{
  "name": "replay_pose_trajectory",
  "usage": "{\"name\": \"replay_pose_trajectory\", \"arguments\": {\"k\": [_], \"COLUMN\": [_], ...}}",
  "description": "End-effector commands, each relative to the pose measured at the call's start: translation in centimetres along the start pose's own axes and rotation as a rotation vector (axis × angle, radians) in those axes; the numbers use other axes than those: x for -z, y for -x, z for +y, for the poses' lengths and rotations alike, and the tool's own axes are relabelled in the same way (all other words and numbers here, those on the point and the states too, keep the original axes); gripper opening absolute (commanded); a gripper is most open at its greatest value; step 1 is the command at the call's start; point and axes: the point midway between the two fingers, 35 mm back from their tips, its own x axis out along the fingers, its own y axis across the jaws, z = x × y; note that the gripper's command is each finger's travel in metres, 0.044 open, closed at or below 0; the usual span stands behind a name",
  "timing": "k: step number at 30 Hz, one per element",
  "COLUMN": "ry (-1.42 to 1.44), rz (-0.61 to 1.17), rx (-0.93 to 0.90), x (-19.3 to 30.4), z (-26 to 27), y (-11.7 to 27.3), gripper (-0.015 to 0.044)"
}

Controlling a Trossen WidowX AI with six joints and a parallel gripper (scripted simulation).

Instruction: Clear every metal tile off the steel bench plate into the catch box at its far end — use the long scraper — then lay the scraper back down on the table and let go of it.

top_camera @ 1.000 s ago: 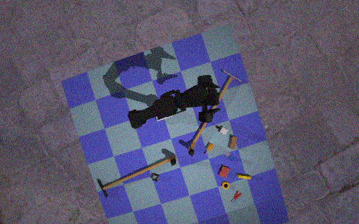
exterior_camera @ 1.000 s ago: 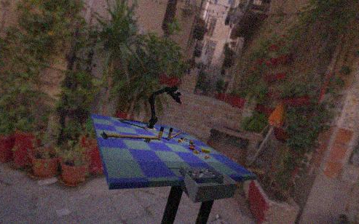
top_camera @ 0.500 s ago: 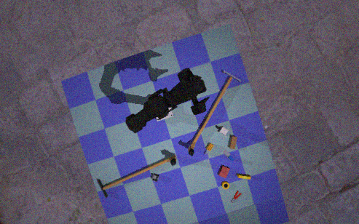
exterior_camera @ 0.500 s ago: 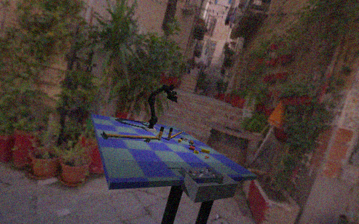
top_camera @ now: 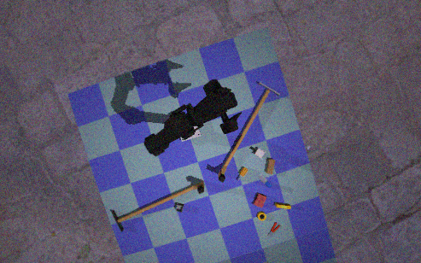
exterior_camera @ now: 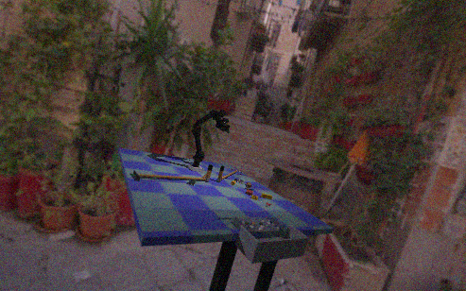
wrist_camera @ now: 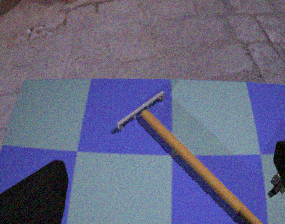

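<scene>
My gripper [top_camera: 230,102] [exterior_camera: 227,124] [wrist_camera: 175,163] is open and empty, high above the table's back part. A long wooden-handled tool [top_camera: 246,130] [wrist_camera: 193,162] with a thin grey crosswise head lies below it, touched by neither finger. A second long tool [top_camera: 156,202] [exterior_camera: 170,178] with a dark crosswise head lies farther left. Which one is the scraper I cannot tell for sure. The grey catch box [exterior_camera: 277,250] hangs at the table's near edge in the exterior view. Small grey pieces [exterior_camera: 262,227] show at its opening; whether some lie on the plate is unclear. The steel plate is not distinct.
On the checkered table [top_camera: 109,138] [exterior_camera: 156,237] lie a red block [top_camera: 259,200], a brown block [top_camera: 270,166], a yellow bar [top_camera: 283,206], a yellow ring [top_camera: 261,216], red pliers [top_camera: 274,230] and a small dark square piece [top_camera: 178,207]. A dark upright block [top_camera: 200,188] stands at the left tool's end.
</scene>
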Motion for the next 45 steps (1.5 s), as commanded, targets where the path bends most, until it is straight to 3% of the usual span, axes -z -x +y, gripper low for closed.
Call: {"name": "replay_pose_trajectory", "arguments": {"k": [1,19,45], "ry": [0.004,-0.008,-0.471], "rz": [0.001,-0.004,-0.245], "rx": [-0.004,0.007,0.450], "x": [0.1,-0.1,-4.2], "z": [0.1,-0.2,-11.7], "y": [0.1,-0.1,-3.4], "gripper": [0.0440,0.0440,0.0440]}}
